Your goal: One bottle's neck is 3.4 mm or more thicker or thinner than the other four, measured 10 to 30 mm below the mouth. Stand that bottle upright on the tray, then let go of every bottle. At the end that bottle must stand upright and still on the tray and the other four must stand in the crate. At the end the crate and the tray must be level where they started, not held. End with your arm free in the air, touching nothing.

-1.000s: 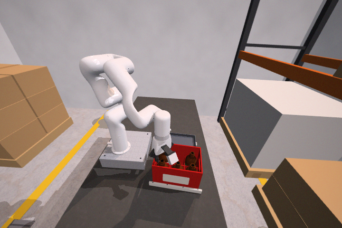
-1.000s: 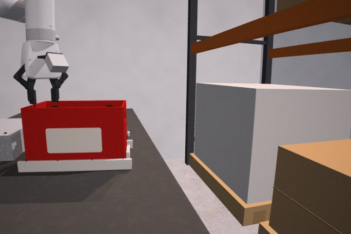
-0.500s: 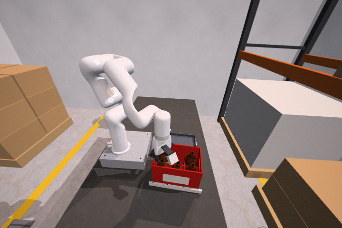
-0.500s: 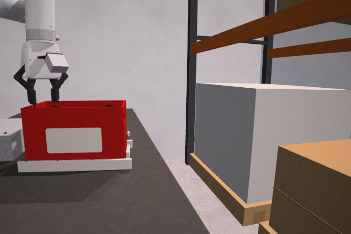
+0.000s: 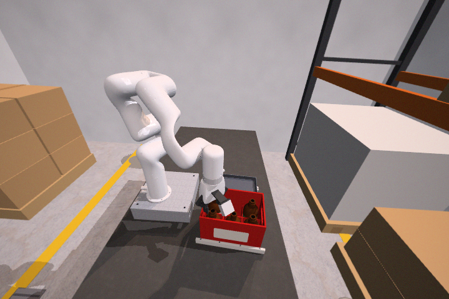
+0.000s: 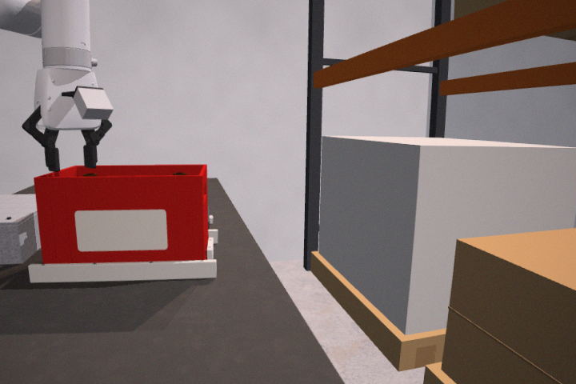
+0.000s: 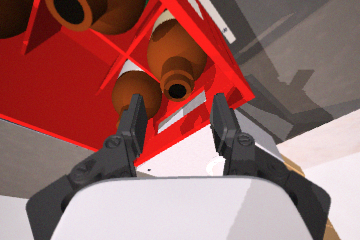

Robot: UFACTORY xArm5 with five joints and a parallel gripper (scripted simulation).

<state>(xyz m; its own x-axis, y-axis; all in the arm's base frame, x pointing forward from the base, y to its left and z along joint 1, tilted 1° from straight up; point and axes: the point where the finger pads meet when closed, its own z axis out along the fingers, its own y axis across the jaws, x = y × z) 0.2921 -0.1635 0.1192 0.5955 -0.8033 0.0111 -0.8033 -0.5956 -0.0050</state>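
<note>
Over the near-left corner of the red crate [image 6: 121, 190], the gripper [image 6: 71, 158] hangs pointing straight down with its two black fingers spread apart and nothing between them. In the exterior view the fingertips sit right at the level of the crate's top rim. From the wrist view, a brown bottle [image 7: 177, 60] stands in the crate's corner compartment, its open mouth showing in the gap between the fingers, while a second bottle [image 7: 133, 92] in the next compartment is partly hidden behind the left finger. More bottles [image 5: 250, 207] stand upright in the other compartments of the crate. Which one has the odd neck cannot be told. The crate rests on a white base [image 6: 121, 271] on the dark worktop [image 6: 207, 326]. The grey tray [image 5: 241, 182] lies just behind the crate, with no bottle visible on it.
</note>
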